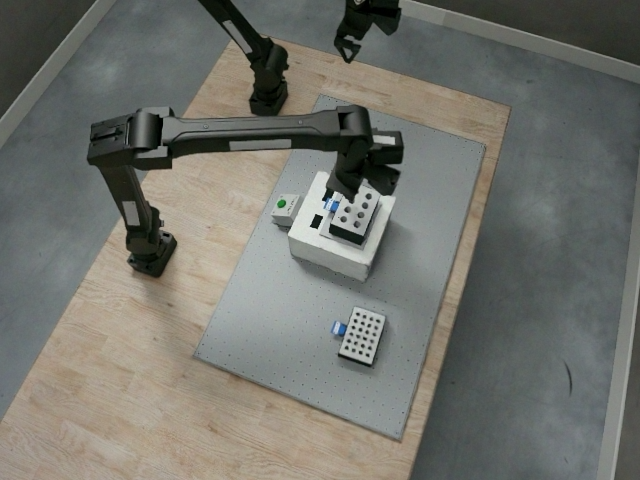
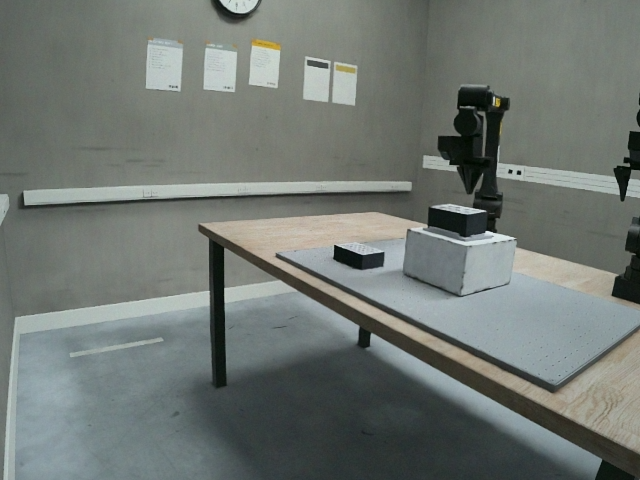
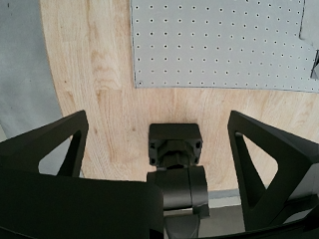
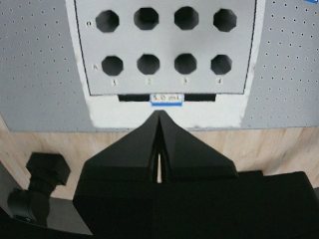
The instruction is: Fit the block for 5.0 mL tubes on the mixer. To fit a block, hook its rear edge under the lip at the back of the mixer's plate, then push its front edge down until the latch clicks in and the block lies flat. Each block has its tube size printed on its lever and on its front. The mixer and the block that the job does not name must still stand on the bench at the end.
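5.0 mL block on the mixer; pressing its front down looks next

In the exterior view, left to right: the spare block point(image 1: 363, 334) point(image 2: 358, 256) stands on the bench point(image 1: 227, 217) point(image 2: 310, 224). Next, the 5.0 mL block point(image 1: 351, 217) point(image 2: 457, 221) point(image 4: 166, 42), pale-topped and dark-sided, sits atop the mixer point(image 1: 323, 254) point(image 2: 436, 260) point(image 4: 204, 117), near level; latching unclear. The right claw point(image 1: 352, 198) point(image 2: 469, 192) point(image 4: 159, 118) hovers shut and empty. Far right, the left claw point(image 1: 348, 58) point(image 2: 622, 198) point(image 3: 158, 118) gapes wide, holding nothing.

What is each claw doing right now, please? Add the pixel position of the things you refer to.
Left claw point(image 3: 159, 116): open, holding nothing.
Right claw point(image 2: 469, 192) point(image 4: 159, 114): closed, holding nothing, above the 5.0 mL block point(image 1: 356, 210) point(image 2: 456, 222) point(image 4: 166, 42).
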Tool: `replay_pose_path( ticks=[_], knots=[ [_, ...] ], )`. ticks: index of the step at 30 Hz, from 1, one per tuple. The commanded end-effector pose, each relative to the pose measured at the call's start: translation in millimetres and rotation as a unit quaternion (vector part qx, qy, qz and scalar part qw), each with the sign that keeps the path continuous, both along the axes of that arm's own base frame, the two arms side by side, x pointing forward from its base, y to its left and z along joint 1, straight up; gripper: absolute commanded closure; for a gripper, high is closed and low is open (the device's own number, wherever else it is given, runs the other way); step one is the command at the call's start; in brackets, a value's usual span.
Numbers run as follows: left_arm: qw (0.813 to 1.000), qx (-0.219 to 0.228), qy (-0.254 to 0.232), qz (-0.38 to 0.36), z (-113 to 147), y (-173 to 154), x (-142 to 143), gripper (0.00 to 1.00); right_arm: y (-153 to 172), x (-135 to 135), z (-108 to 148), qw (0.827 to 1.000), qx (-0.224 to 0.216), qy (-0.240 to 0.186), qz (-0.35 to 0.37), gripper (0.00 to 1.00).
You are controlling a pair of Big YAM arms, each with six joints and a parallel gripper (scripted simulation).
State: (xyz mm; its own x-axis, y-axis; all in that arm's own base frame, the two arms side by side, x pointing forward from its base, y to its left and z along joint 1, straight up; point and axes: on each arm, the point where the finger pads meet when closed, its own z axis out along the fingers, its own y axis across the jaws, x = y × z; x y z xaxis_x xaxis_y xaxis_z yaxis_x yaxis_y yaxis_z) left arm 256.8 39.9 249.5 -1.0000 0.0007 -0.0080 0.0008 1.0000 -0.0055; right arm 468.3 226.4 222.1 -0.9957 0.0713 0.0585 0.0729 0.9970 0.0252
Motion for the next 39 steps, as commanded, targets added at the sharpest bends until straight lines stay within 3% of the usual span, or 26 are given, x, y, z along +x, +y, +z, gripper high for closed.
replay_pose_path(
  ticks=[1, 5, 15, 28, 39],
  knots=[
    [0.999, 0.006, -0.034, 0.002, 27.9, 4.7, 15.1, 0.0, 0.0, 16.2, -2.6, 1.0, 0.005, -0.013, -0.021, 1.0],
    [1.0, 0.006, -0.03, 0.002, 24.0, 4.4, 13.2, 0.0, -9.1, 14.9, -18.5, 1.0, 0.002, -0.003, -0.017, 1.0],
    [1.0, 0.003, -0.014, 0.002, 11.3, 3.1, 6.3, 0.0, -2.0, 2.6, -23.7, 1.0, 0.006, -0.009, 0.01, 1.0],
    [1.0, 0.002, -0.004, 0.002, 4.0, 2.4, 2.3, 0.0, -1.5, 5.0, -5.1, 1.0, 0.01, -0.018, 0.022, 1.0],
    [1.0, 0.005, -0.025, 0.002, 20.0, 3.8, 11.6, 0.0, -6.7, 16.0, 4.2, 0.999, 0.015, -0.029, -0.003, 1.0]
  ],
)
